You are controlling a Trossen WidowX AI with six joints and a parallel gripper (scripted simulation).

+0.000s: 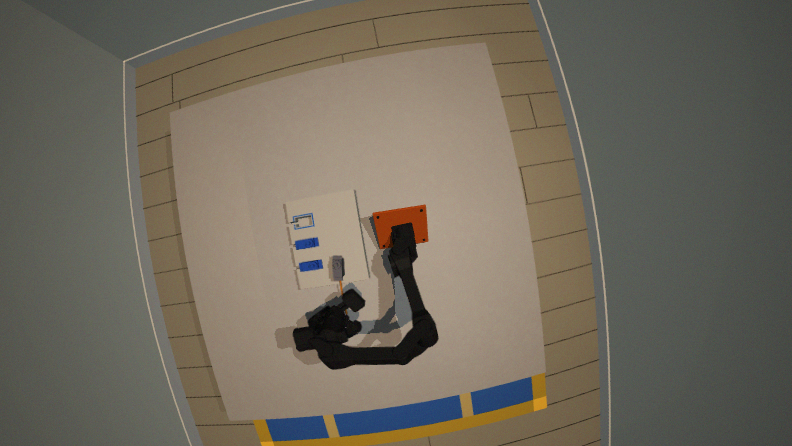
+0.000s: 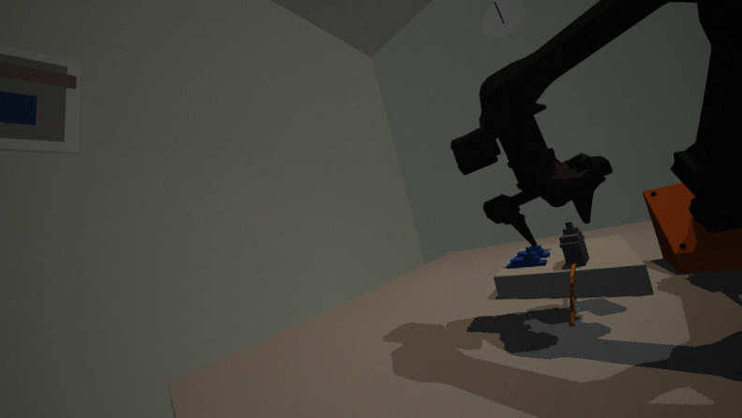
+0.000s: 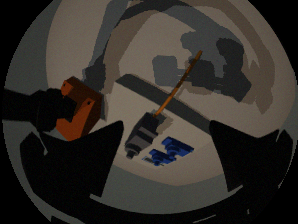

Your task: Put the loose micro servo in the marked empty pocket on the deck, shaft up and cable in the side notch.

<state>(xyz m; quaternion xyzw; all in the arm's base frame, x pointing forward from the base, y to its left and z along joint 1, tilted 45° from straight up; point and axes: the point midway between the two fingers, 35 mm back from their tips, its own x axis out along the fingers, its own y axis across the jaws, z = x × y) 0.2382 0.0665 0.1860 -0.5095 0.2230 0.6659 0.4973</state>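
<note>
One grey servo point(image 2: 572, 247) upright on the deck point(image 2: 612, 275)
Empty, wide-open gripper point(image 2: 557, 223) nearby; closing off-centre could topple it.

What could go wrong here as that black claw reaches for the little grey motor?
The grey servo stands near the deck's edge, so a nudge from the open gripper might tip it off. Its orange cable hangs over the side and could snag on that edge. Two blue servos sit close by; the fingers might bump them on the way to the marked pocket.
</note>
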